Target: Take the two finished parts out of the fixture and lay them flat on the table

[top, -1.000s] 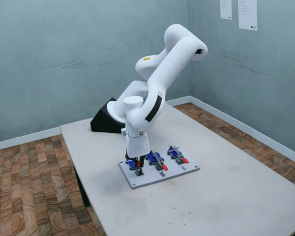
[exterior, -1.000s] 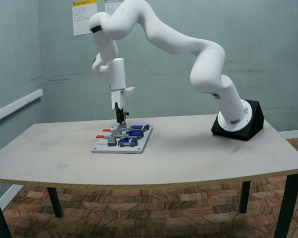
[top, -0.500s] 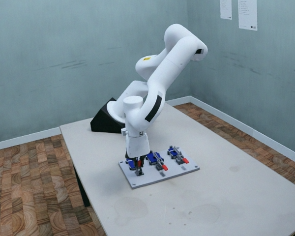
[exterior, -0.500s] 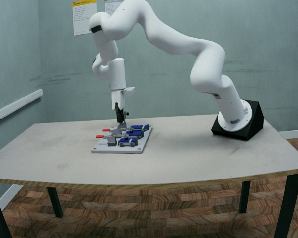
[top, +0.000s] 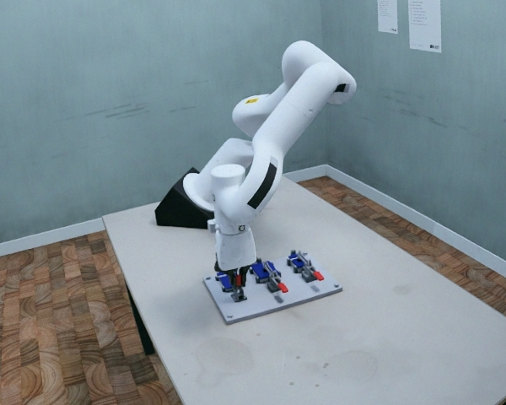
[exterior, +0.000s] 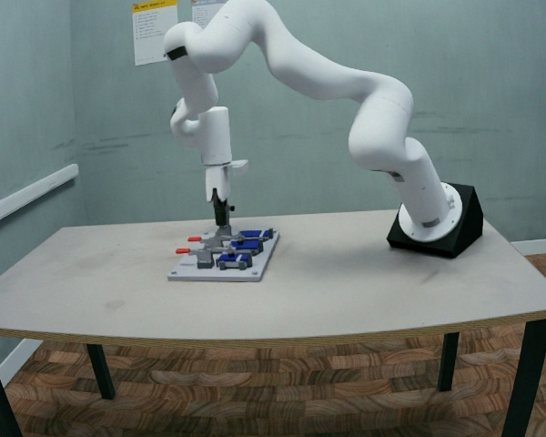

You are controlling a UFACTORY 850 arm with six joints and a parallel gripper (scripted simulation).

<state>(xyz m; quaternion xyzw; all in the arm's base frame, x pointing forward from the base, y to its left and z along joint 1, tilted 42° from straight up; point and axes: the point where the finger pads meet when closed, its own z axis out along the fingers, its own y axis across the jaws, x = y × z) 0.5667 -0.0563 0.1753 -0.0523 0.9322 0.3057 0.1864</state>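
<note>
I note the gripper (top: 239,278) pinching the raised lever (top: 238,280) of the end clamp on the fixture (top: 261,307), its blue part (top: 222,279) seated just beside, fixture resting on the counter (top: 375,305).

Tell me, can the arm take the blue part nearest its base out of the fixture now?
Probably not yet. The tool is shut on that station's raised clamp handle, so it holds something; the blue part beneath looks unclamped.
</note>
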